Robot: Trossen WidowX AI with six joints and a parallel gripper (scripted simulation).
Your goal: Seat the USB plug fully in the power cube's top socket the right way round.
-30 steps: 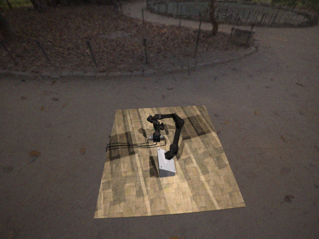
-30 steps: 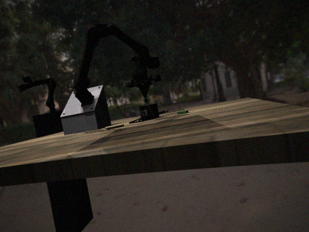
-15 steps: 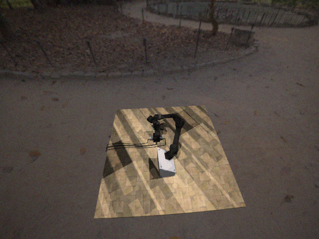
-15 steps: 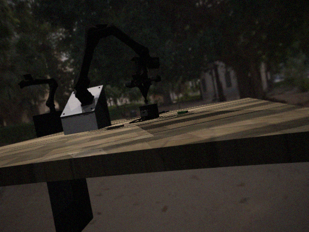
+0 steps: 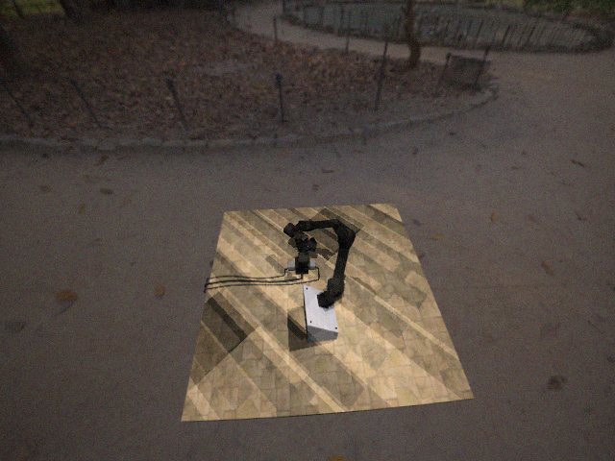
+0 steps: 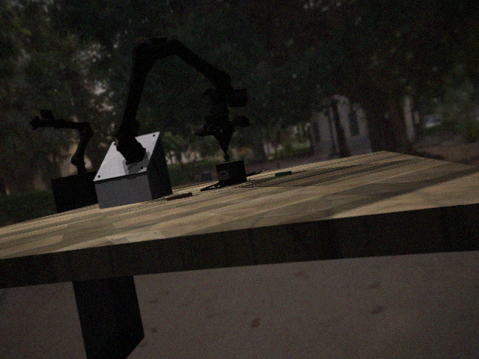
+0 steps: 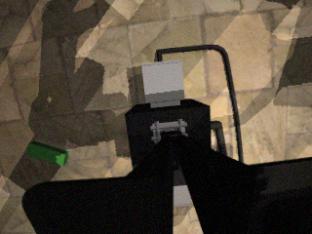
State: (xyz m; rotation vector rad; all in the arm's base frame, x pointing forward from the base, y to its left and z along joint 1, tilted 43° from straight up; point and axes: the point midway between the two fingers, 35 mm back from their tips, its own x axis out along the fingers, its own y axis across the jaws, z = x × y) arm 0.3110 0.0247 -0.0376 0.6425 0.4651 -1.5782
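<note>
The black power cube (image 7: 141, 128) (image 6: 233, 172) (image 5: 302, 271) stands on the wooden table (image 5: 298, 376) (image 6: 270, 209), and the grey-rimmed socket (image 7: 168, 130) shows on its top. My gripper (image 7: 174, 141) (image 6: 225, 153) (image 5: 301, 260) points straight down onto that socket. It is shut on the USB plug, which the dark fingers almost wholly hide. I cannot tell how deep the plug sits or which way round it is. A grey block (image 7: 163, 83) sticks out from the cube's far side.
Black cables (image 7: 229, 78) (image 5: 238, 279) loop off the cube and run to the table's left edge. A small green block (image 7: 46, 153) (image 6: 283, 173) lies near the cube. The arm's white wedge base (image 5: 320, 317) (image 6: 131, 177) stands close by. A dark flat piece (image 6: 177, 196) lies near it.
</note>
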